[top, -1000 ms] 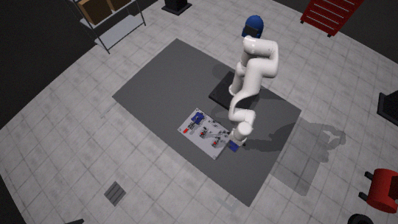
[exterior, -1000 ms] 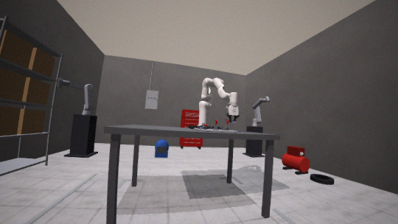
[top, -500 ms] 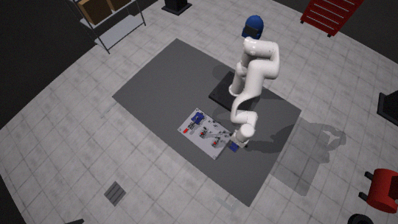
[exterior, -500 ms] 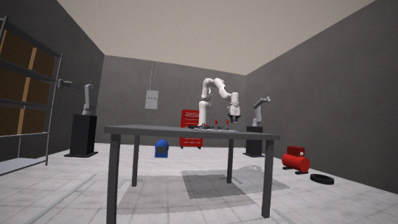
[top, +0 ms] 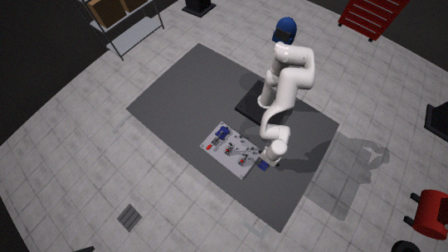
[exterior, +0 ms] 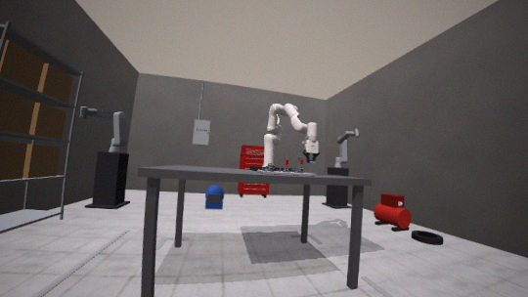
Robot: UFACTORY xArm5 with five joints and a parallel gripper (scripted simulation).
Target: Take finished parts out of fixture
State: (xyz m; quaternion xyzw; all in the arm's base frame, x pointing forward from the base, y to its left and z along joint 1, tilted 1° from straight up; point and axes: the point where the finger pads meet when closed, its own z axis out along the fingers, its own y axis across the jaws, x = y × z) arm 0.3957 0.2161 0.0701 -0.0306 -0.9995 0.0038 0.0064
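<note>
The grey fixture plate (top: 233,150) lies on the dark table, with red-handled clamps (top: 241,160) along it. One blue part (top: 224,133) sits at the plate's far-left station. My gripper (top: 269,161) hangs just past the plate's right end. It is shut on a small dark part that the wrist mostly hides from above. In the side view the gripper (exterior: 311,158) holds it a little above the table top. A blue part (top: 262,165) shows on the table right beside the wrist; I cannot tell if it is the held one or another lying flat.
The arm's black base (top: 254,104) stands behind the plate. The table's right edge (exterior: 367,182) is a short way beyond the gripper. A blue helmet (exterior: 214,196), a red tool cabinet (exterior: 253,168) and a red tank (exterior: 392,213) stand on the floor.
</note>
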